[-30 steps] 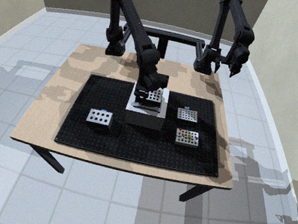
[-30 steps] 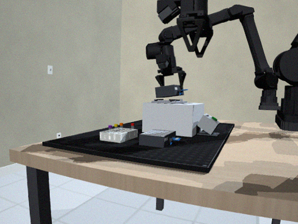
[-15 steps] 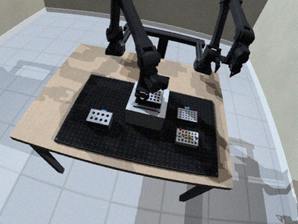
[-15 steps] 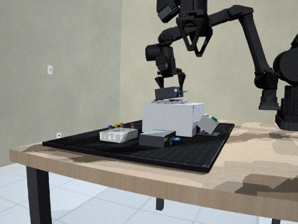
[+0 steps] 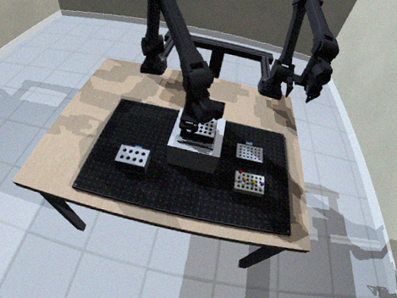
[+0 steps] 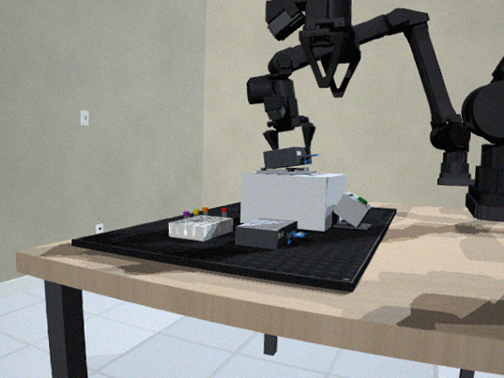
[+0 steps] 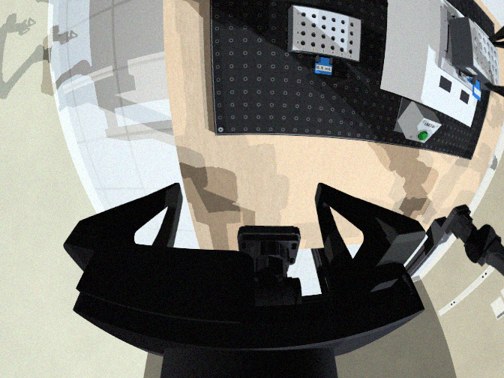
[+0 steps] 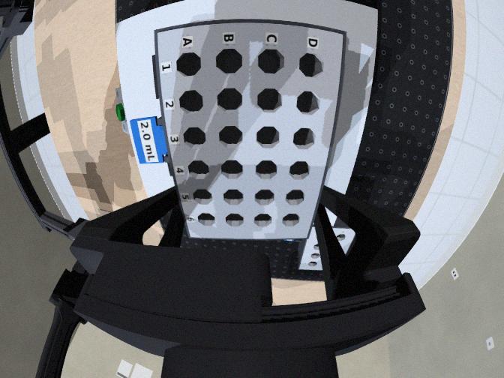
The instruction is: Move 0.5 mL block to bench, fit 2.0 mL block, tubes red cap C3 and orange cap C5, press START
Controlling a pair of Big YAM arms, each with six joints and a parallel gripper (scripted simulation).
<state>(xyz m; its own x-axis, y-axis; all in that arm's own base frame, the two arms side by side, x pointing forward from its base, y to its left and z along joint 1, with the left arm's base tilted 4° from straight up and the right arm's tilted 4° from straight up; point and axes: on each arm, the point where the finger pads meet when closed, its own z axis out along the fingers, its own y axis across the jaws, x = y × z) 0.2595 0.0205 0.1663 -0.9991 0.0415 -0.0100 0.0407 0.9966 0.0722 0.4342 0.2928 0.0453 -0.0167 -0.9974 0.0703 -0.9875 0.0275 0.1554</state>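
My right gripper [image 5: 189, 127] [image 6: 290, 151] [image 8: 248, 190] is shut on the 2.0 mL block [image 6: 284, 157] [image 7: 462, 44] [image 8: 249, 81], across its sides. The block hangs just above the plate of the white mixer [image 5: 192, 159] [image 6: 283, 195] [image 7: 411, 52], its blue lever towards the START side; a thin gap shows under it. The 0.5 mL block [image 5: 248, 159] [image 6: 256, 236] [image 7: 325, 19] stands on the black board. The red-capped tube [image 5: 240, 171] [image 6: 224, 211] and orange-capped tube [image 5: 245, 180] [image 6: 205, 209] stand in the rack. My left gripper [image 5: 298, 98] [image 6: 331, 90] [image 7: 248, 190] is open and empty, high above the bench's robot-side edge.
The rack [image 5: 247, 192] [image 6: 188, 232] also holds yellow-capped [image 5: 253, 183] and purple-capped [image 5: 261, 184] tubes. A block with several large bores [image 5: 132, 162] stands across the mixer from the rack. The green START button [image 6: 362, 200] [image 7: 422, 136] [image 8: 120, 112] is on a sloped box before the mixer.
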